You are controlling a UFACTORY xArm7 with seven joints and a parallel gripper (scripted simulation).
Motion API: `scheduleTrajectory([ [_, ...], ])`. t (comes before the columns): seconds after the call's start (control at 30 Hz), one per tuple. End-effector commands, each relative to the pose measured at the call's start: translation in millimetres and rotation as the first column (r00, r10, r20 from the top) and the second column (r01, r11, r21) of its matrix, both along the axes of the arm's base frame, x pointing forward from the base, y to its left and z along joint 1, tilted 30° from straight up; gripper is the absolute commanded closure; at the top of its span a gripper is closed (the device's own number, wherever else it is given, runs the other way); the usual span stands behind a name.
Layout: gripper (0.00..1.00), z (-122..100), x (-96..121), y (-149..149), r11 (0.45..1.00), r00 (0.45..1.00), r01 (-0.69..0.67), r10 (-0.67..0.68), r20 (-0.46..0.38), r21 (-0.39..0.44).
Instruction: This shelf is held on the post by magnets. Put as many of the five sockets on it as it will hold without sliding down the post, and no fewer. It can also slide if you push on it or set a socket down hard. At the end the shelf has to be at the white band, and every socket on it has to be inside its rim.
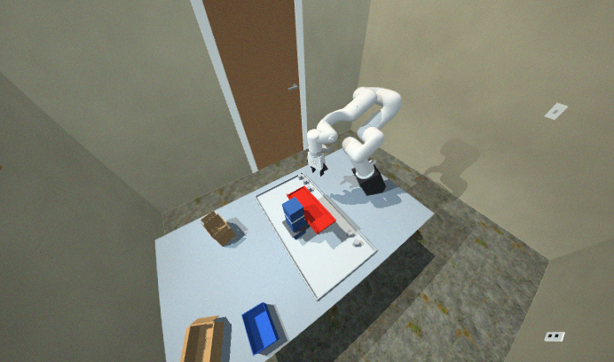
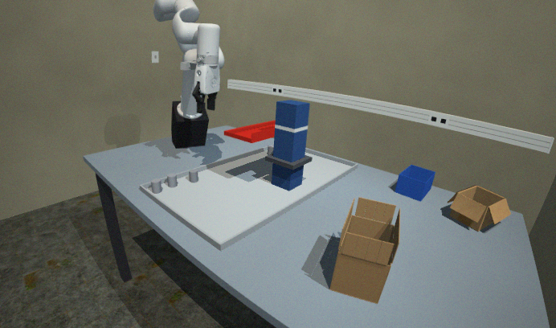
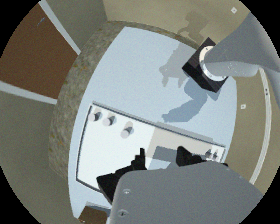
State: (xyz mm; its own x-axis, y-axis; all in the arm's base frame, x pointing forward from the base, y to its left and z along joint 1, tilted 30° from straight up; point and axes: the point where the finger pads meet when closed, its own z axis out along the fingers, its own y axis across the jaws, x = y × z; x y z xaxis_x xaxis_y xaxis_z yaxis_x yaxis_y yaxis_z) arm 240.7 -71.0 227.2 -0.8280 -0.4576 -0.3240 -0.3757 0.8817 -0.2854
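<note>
The red shelf [image 1: 325, 221] [image 2: 249, 137] is on the blue post [image 1: 293, 205] [image 2: 288, 144], near the height of the white band [image 2: 284, 129]; exact alignment is hard to tell. No sockets show on its visible part. Three grey sockets, one of them here [image 1: 310, 188] [image 2: 193, 176] [image 3: 127, 131], stand upright at one end of the white board. Two more, one of them here [image 1: 357, 243] [image 3: 209, 154], stand toward its other end. My gripper [image 1: 318, 171] [image 2: 206, 108] [image 3: 160, 155] is partly open and empty, high above the board's edge near the three sockets.
A dark collar [image 2: 292, 163] surrounds the post below the shelf. The white board [image 1: 320, 274] [image 2: 218, 227] has a low raised rim. A blue bin [image 1: 261, 330] [image 2: 414, 183] and two cardboard boxes [image 1: 216, 228] [image 2: 361, 276] [image 2: 471, 211] stand farther out on the table.
</note>
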Motion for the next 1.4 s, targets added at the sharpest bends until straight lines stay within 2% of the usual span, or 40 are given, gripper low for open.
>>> scheduleTrajectory([
  [0.0, 0.39, 0.2, -6.2, -23.9, 0.979, 0.983, 0.18, -0.183, 0.03, 0.091],
  [0.03, 0.39, -0.4, -13.2, -39.2, 0.95, 0.958, 0.277, -0.285, 0.039, 0.144],
  [0.1, 0.39, -0.4, -13.2, -39.2, 0.94, 0.949, 0.301, -0.311, 0.041, 0.158],
  [0.13, 0.39, -0.9, -20.1, -52.2, 0.897, 0.913, 0.389, -0.406, 0.045, 0.211],
  [0.2, 0.39, -0.9, -20.1, -52.2, 0.897, 0.913, 0.389, -0.406, 0.045, 0.211],
  [0.23, 0.39, -1.3, -26.5, -62.8, 0.835, 0.86, 0.479, -0.508, 0.046, 0.27],
  [0.3, 0.39, -1.3, -26.5, -62.8, 0.835, 0.86, 0.479, -0.508, 0.046, 0.27],
  [0.33, 0.39, -1.5, -31.9, -71.0, 0.785, 0.817, 0.536, -0.575, 0.043, 0.311],
  [0.37, 0.39, -1.5, -31.9, -71.0, 0.785, 0.817, 0.536, -0.575, 0.043, 0.311],
  [0.4, 0.39, -1.6, -36.1, -77.0, 0.744, 0.782, 0.575, -0.622, 0.04, 0.341],
  [0.43, 0.39, -1.6, -36.1, -77.0, 0.744, 0.782, 0.575, -0.622, 0.04, 0.341],
  [0.5, 0.39, -1.7, -40.8, -83.2, 0.697, 0.742, 0.612, -0.67, 0.035, 0.373],
  [1.03, 0.39, -2.4, -40.7, -84.3, 0.689, 0.735, 0.618, -0.678, 0.034, 0.378],
  [1.37, 0.39, -13.6, -24.9, -85.1, 0.689, 0.735, 0.618, -0.678, 0.034, 0.378],
])
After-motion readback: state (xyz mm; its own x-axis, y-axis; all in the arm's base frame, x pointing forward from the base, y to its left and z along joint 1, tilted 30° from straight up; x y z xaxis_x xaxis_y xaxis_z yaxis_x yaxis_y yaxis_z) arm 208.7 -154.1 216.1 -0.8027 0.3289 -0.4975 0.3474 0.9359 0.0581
